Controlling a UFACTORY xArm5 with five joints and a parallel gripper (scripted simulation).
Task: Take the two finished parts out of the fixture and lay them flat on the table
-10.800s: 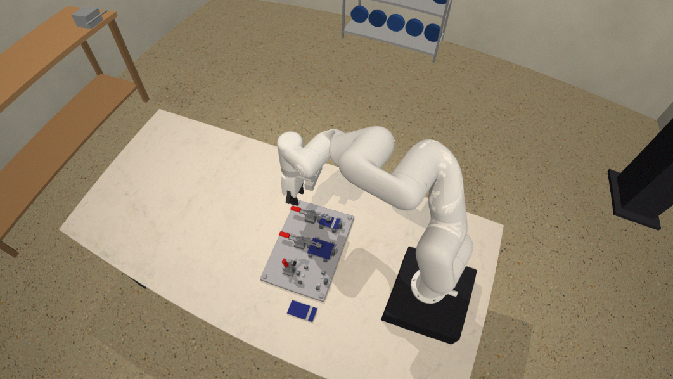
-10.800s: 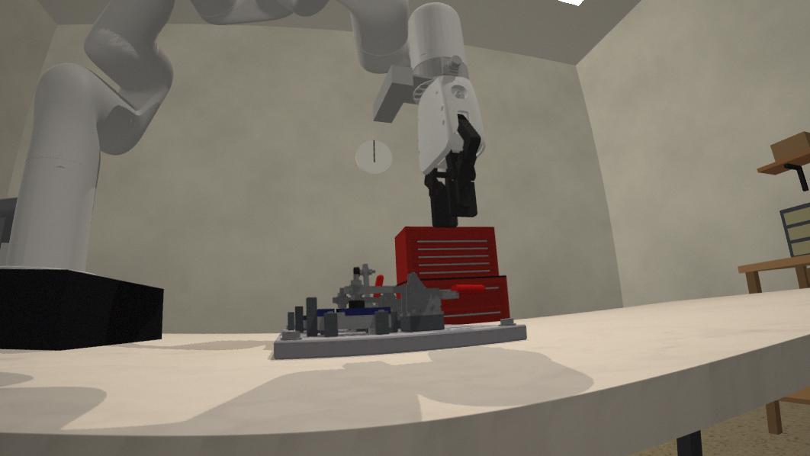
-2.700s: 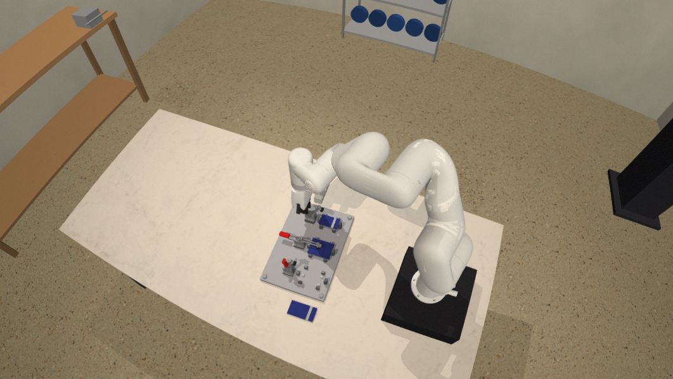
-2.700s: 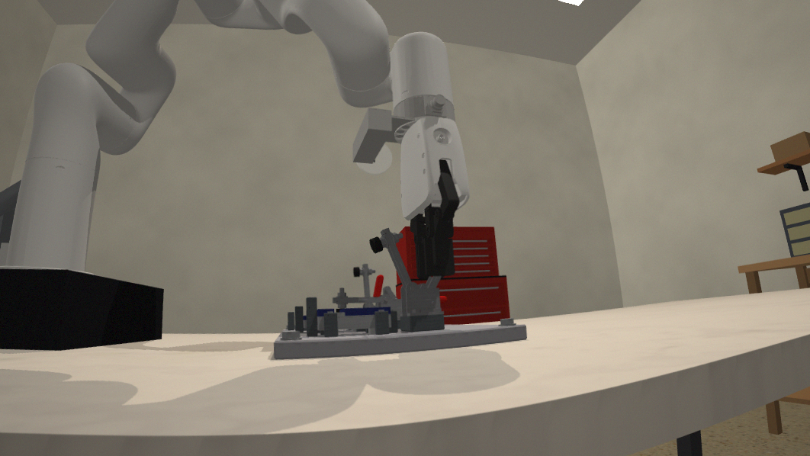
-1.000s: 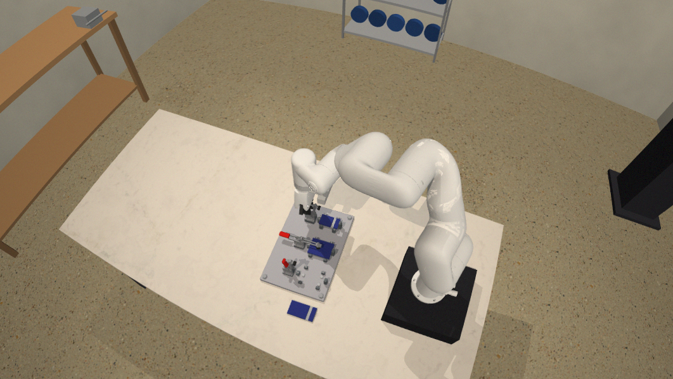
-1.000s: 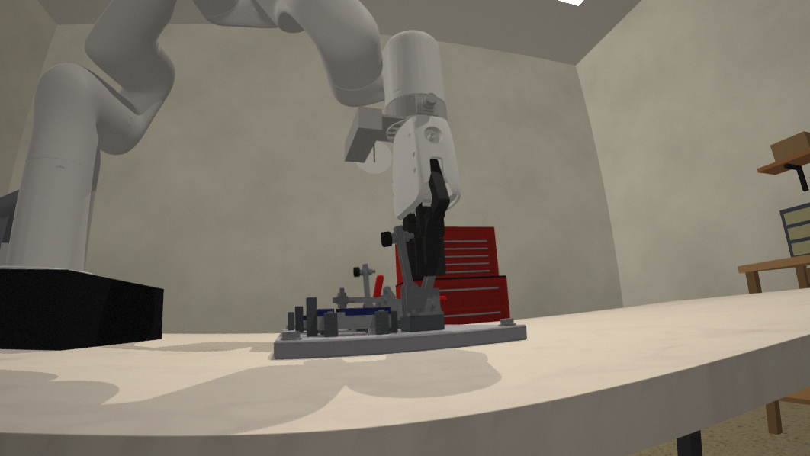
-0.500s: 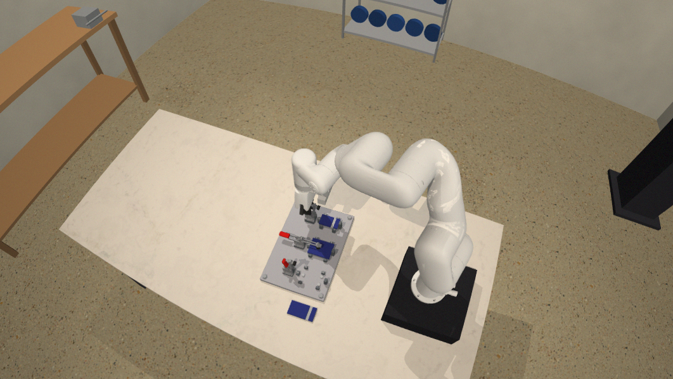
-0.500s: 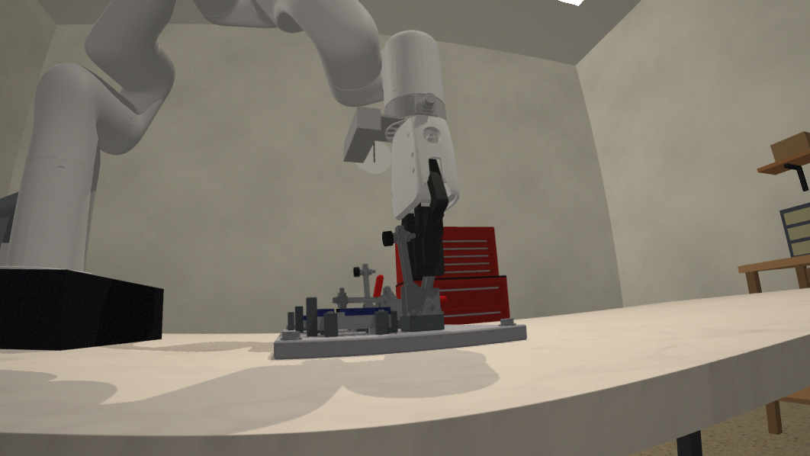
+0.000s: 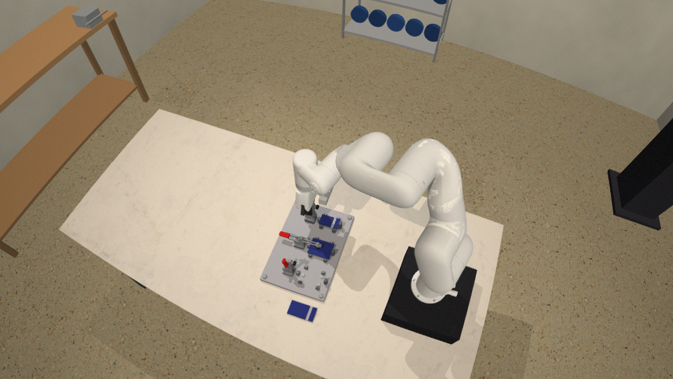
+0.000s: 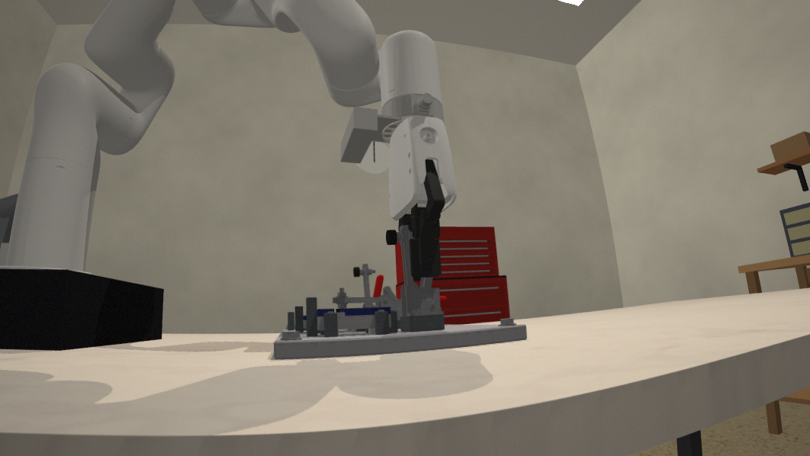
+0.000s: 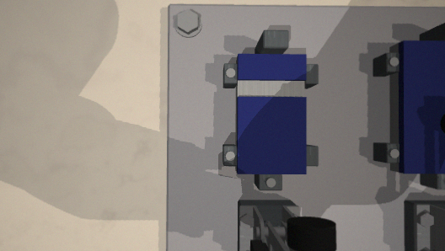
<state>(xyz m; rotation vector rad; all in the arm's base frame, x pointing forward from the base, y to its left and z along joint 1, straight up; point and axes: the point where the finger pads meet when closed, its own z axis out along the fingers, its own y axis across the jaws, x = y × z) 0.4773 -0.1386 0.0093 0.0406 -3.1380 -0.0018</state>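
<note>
A grey fixture plate (image 9: 277,270) (image 10: 453,338) (image 11: 190,126) lies on the table. At its far station a blue part with a milled slot (image 9: 329,221) (image 11: 271,130) sits between pins, and that station's clamp arm with its black pad (image 10: 390,236) (image 11: 311,229) stands raised off the part. My gripper (image 9: 308,215) (image 10: 423,271) is shut on that far clamp's handle. The blue blank (image 9: 321,248) (image 11: 421,105) sits at the middle station under a clamp with a red handle (image 9: 284,234) lying flat. The near station is empty, and its red handle (image 9: 284,262) is up. A second slotted part (image 9: 301,310) lies flat on the table in front of the plate.
The arm's black base (image 9: 428,301) (image 10: 68,306) stands on the table right of the plate. A red tool chest (image 10: 473,271) stands behind the table. A wooden shelf (image 9: 47,94), a metal rack with blue discs (image 9: 395,21) and a black cabinet (image 9: 645,179) stand on the floor.
</note>
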